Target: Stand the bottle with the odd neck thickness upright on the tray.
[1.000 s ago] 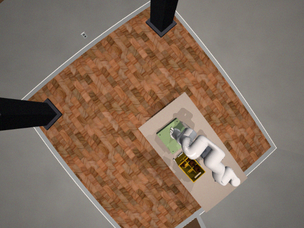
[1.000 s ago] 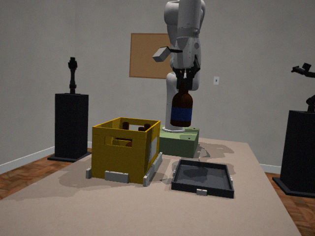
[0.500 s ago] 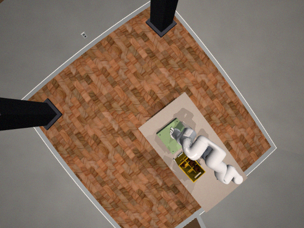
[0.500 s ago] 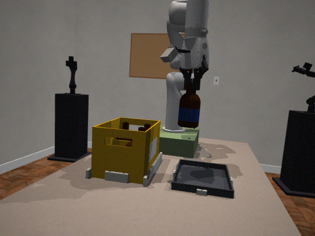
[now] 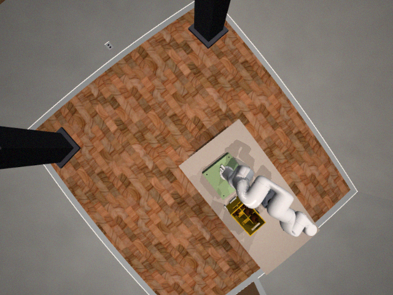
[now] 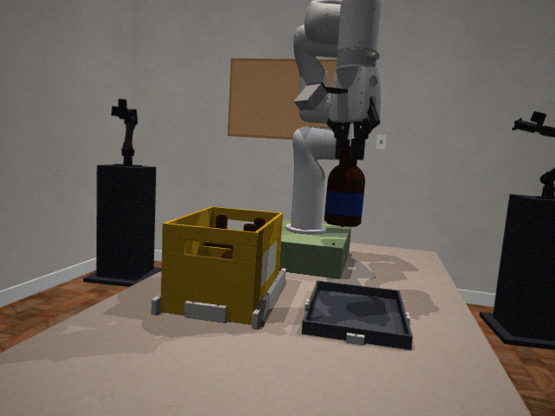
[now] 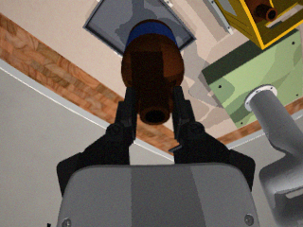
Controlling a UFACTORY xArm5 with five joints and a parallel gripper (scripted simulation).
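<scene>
My gripper [image 6: 351, 151] [image 7: 153, 97] is shut on the neck of a brown bottle with a blue label [image 6: 344, 192] [image 7: 151, 66]. The bottle hangs upright, well above the table. The dark shallow tray [image 6: 357, 333] [image 7: 114, 9] lies below and slightly in front of it. The yellow crate [image 6: 210, 273] [image 5: 250, 230] [image 7: 276, 38] stands left of the tray. Brown bottles stand in it, their necks [image 6: 221, 220] [image 6: 257, 223] [image 7: 259, 2] showing above the rim. In the top view the arm hides the gripper, the held bottle and the tray.
The green arm base block [image 6: 313, 257] [image 5: 217, 179] [image 7: 265, 72] stands behind the crate and the tray. Grey stop blocks [image 6: 205, 311] sit around the crate's foot, and small ones at the tray's edges. Black camera pedestals [image 6: 125, 219] [image 6: 529, 263] stand beside the table.
</scene>
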